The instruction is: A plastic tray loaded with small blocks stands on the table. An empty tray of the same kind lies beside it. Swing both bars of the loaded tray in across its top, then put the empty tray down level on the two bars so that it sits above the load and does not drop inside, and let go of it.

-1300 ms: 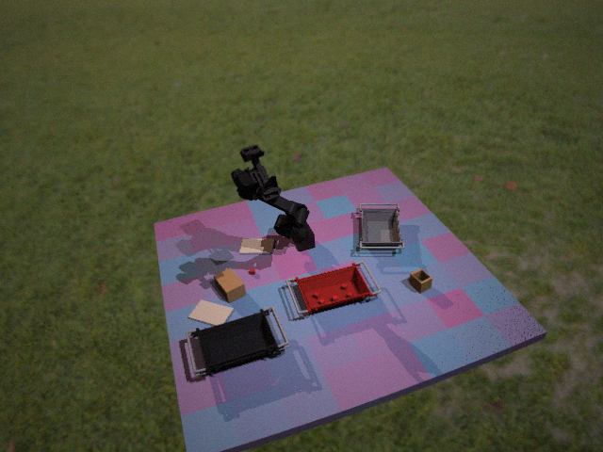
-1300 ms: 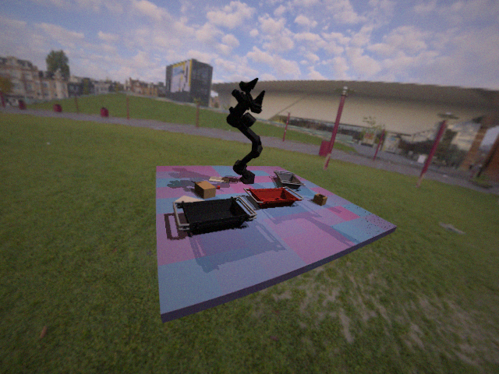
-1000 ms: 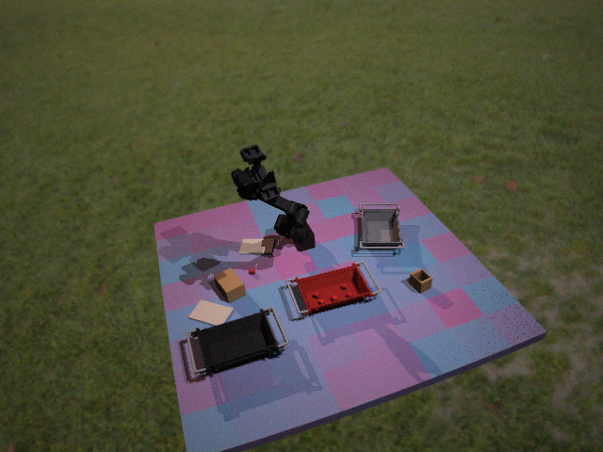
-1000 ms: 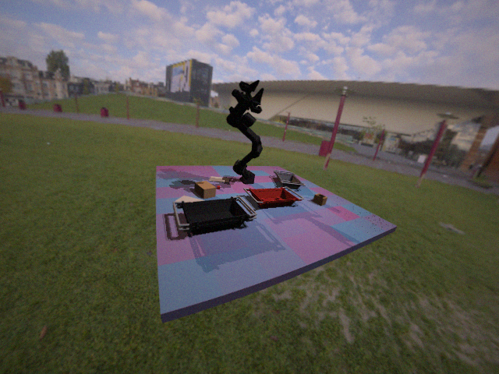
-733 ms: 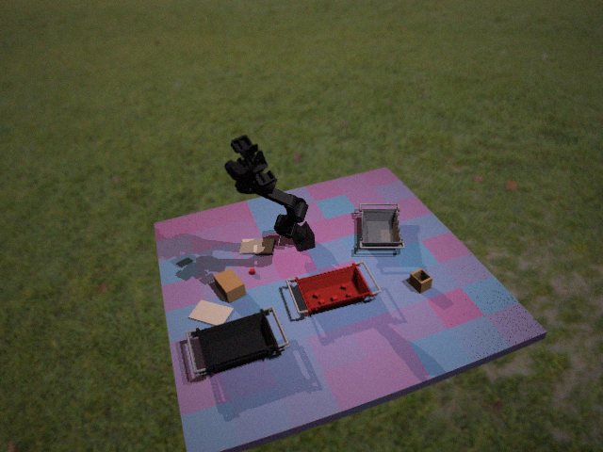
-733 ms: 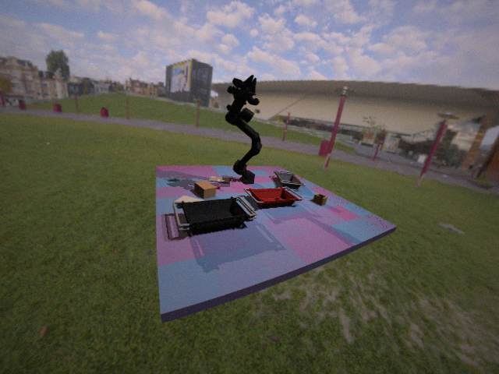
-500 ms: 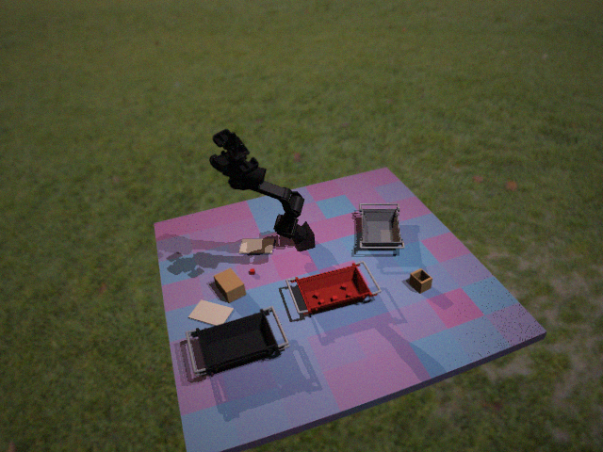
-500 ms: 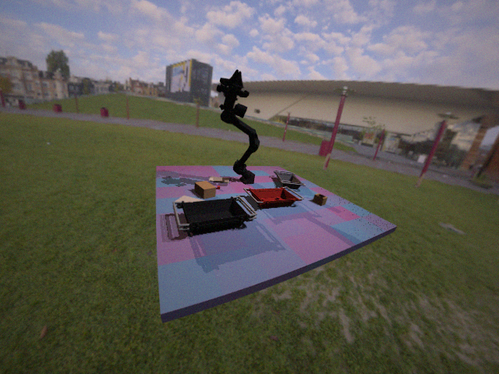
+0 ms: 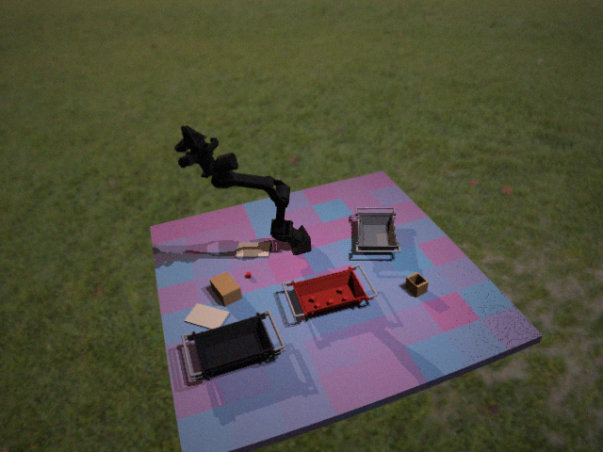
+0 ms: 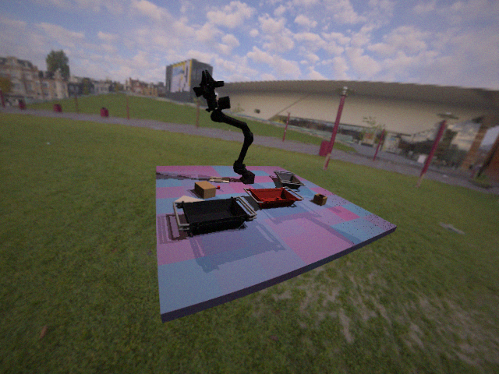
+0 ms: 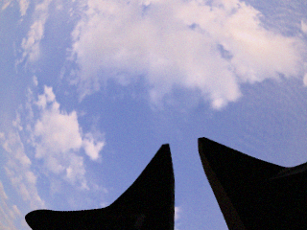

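A red tray (image 9: 321, 285) (image 10: 277, 202) stands mid-table with several small blocks (image 9: 330, 301) on its floor. Its left wire bar (image 9: 290, 300) and right wire bar (image 9: 367, 281) are swung out over its ends. A black tray (image 9: 238, 365) (image 10: 213, 217), seemingly empty though its inside is very dark, stands at the front left with bars out at both ends. A grey tray (image 9: 375, 219), empty, stands at the back right, also with bars outward. My gripper (image 9: 181, 136) (image 10: 206, 73) (image 11: 183, 148) is raised high at the back left, far from the trays, fingers pointing up. A narrow gap shows between the fingertips, with nothing in it.
A brown box (image 9: 225, 287) (image 10: 205, 189) and a flat beige plate (image 9: 206, 315) lie behind the black tray. Another beige plate (image 9: 252, 250) lies near the arm base. A small red block (image 9: 248, 274) lies by the box. A small open brown box (image 9: 416, 286) (image 10: 320, 199) stands right of the red tray.
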`<state>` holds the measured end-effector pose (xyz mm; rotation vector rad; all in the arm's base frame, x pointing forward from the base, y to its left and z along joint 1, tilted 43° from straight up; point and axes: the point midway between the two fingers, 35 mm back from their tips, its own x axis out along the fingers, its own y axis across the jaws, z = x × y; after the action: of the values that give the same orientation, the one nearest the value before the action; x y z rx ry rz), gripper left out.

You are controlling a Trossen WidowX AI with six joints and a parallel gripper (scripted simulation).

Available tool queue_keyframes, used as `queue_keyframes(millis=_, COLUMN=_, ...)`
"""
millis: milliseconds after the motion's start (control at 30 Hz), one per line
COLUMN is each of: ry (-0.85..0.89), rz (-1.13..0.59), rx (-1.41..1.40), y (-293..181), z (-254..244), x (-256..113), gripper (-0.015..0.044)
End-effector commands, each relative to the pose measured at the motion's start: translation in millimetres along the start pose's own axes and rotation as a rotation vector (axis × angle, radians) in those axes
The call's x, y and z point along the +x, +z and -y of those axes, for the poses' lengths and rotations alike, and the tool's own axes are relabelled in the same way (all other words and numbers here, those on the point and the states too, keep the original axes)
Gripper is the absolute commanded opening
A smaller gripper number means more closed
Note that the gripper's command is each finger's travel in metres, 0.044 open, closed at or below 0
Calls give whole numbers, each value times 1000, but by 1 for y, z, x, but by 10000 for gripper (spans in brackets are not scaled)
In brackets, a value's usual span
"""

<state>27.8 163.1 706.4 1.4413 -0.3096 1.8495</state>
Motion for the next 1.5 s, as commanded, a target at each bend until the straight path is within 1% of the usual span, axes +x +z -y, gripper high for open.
queue_keyframes(millis=0, ry=195, rz=16, rx=158, y=11, z=-64, x=-5, gripper=85)
queue_keyframes(millis=167, ry=423, rz=32, rx=357, y=35, z=-131, x=-24, gripper=85)
queue_keyframes(millis=333, ry=660, rz=44, rx=551, y=72, z=-189, x=-56, gripper=85)
queue_keyframes(millis=533, ry=957, rz=60, rx=761, y=131, z=-239, x=-110, gripper=85)
queue_keyframes(millis=700, ry=1220, rz=82, rx=925, y=188, z=-257, x=-167, gripper=85)
queue_keyframes(millis=900, ry=1545, rz=123, rx=1080, y=257, z=-247, x=-242, gripper=85)
queue_keyframes(millis=1033, ry=1669, rz=194, rx=1165, y=297, z=-219, x=-277, gripper=85)
queue_keyframes(millis=1267, ry=1892, rz=241, rx=1219, y=333, z=-182, x=-329, gripper=85)
queue_keyframes(millis=1467, ry=2155, rz=300, rx=1229, y=360, z=-125, x=-387, gripper=85)
